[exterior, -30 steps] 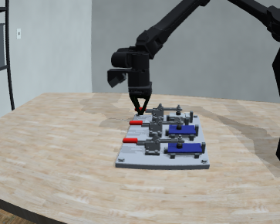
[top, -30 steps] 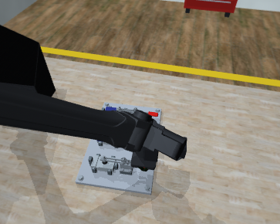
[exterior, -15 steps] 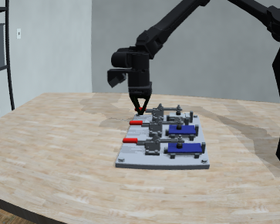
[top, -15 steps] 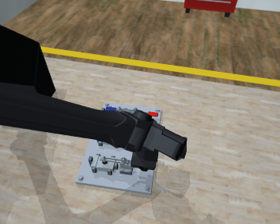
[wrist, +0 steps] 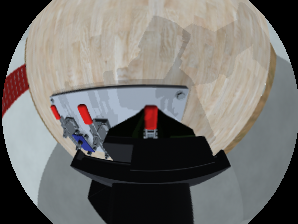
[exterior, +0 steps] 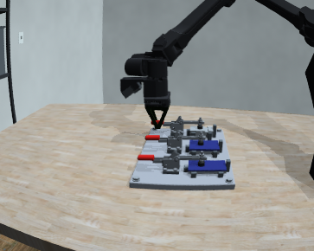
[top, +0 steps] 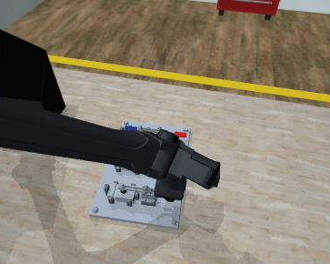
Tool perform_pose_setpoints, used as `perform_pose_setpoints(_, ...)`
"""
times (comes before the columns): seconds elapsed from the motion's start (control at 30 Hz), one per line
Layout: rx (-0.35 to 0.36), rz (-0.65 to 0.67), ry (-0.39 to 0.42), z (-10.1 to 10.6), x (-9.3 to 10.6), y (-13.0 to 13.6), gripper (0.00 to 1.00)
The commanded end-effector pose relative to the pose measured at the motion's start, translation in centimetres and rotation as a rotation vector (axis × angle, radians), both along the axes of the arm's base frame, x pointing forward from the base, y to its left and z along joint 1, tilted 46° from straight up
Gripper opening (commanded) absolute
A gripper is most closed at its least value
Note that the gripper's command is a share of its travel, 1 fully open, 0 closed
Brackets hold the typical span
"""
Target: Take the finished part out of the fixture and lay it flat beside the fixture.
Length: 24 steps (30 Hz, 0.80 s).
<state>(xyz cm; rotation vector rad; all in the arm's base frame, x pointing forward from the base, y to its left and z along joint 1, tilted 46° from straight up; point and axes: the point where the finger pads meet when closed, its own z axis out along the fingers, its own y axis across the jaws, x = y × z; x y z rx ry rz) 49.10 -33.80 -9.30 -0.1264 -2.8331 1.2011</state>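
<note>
The grey fixture plate (top: 101, 209) (exterior: 180, 182) (wrist: 127, 98) lies on the wooden table. It carries three toggle clamps in a row. Two blue blanks (exterior: 203, 145) (exterior: 207, 165) sit clamped in the two stations nearer the exterior camera; one blank (top: 130, 128) shows in the top view. The third station holds grey pieces (top: 125, 191); I cannot make out the milled slot. My gripper (exterior: 157, 125) (wrist: 150, 111) points straight down at that station's clamp. It is shut on the clamp's red handle (wrist: 150, 119). In the top view the wrist hides the fingers.
The other two clamps' red handles (exterior: 152, 137) (exterior: 145, 157) stick out at the plate's left side. A yellow floor line (top: 194, 79) and a red cabinet (top: 248, 6) lie beyond the table. A dark shelf (exterior: 3, 65) stands at the left.
</note>
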Motion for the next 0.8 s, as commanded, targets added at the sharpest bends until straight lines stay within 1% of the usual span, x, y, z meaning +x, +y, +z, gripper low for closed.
perform_pose_setpoints(0.0,-0.006,0.003,-0.013,1.3,0.3,0.8,0.00)
perform_pose_setpoints(0.2,-0.007,0.015,-0.012,1.5,0.6,1.6,0.00)
perform_pose_setpoints(0.77,-0.007,0.015,-0.012,2.1,0.1,2.2,0.00)
